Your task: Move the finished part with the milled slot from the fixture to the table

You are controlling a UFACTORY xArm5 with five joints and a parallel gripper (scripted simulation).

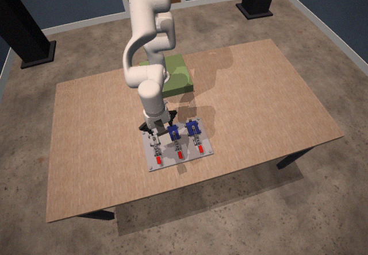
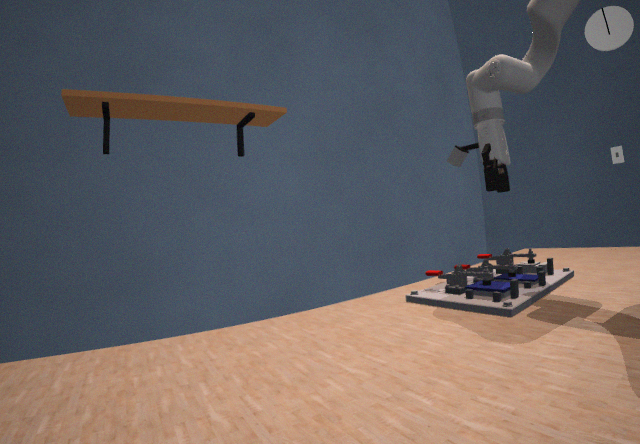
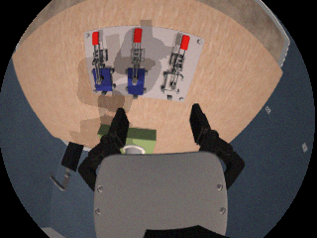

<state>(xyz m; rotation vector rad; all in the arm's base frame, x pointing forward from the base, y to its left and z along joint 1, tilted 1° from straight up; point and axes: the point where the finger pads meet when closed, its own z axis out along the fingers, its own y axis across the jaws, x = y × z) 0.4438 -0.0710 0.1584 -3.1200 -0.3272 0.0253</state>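
the grey slotted part [image 3: 177,67] sits in an end nest of the fixture plate [image 1: 204,153], near the desk's [image 1: 267,97] front edge, beside two blue blanks [image 1: 173,131]. the gripper [image 3: 158,122] hangs above, wide open, holding nothing.

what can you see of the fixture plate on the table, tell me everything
The fixture plate is a flat, light grey rectangular slab lying on the wooden table, with small bolts at its corners. It carries three nests in a row, each with a grey toggle clamp ending in a red handle. Two nests hold blue blanks; the third holds a pale grey part. Dark posts stand around the nests. The open gripper hangs well above it.
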